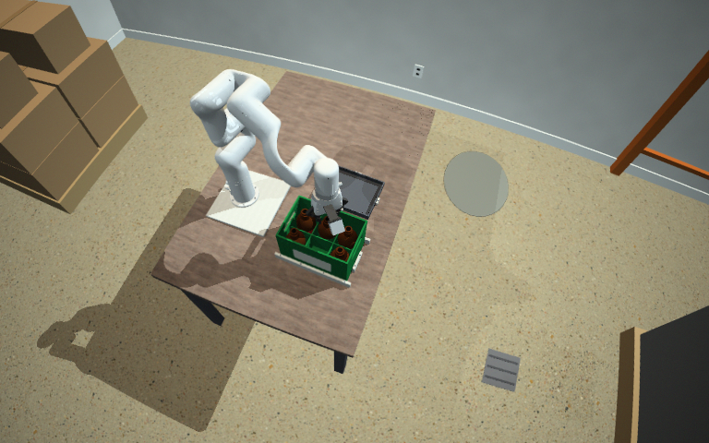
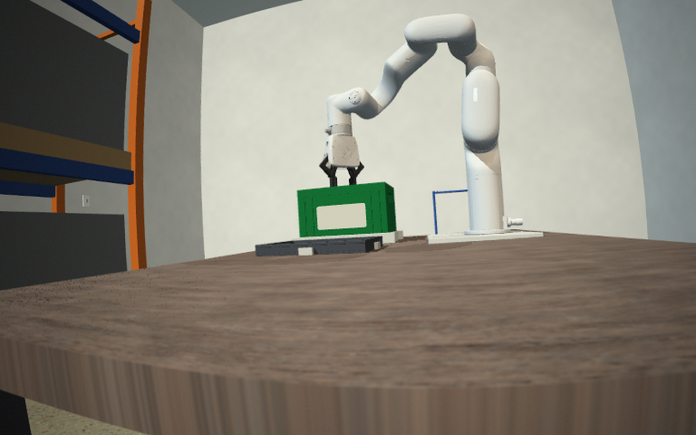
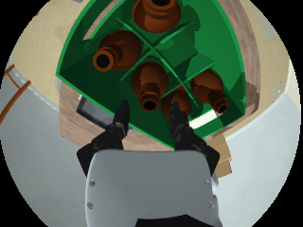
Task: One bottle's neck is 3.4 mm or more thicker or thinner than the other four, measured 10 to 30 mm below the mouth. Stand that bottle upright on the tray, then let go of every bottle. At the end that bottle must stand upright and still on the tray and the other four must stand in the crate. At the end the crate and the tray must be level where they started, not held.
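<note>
We see the end effector (image 3: 148, 116), fingers apart and holding nothing, above the crate (image 3: 82, 34), all five bottles (image 3: 151, 85) below it, the tray (image 1: 373, 183) beside it unfilled.

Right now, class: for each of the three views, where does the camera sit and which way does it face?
Top: high above, looking down at the table; whole arm shows.
Exterior: low at the table's edge, facing the green crate; arm and open claw show.
Wrist: on the arm, looking down past the fingers into the crate at five brown bottles.
All three views share the crate.
</note>
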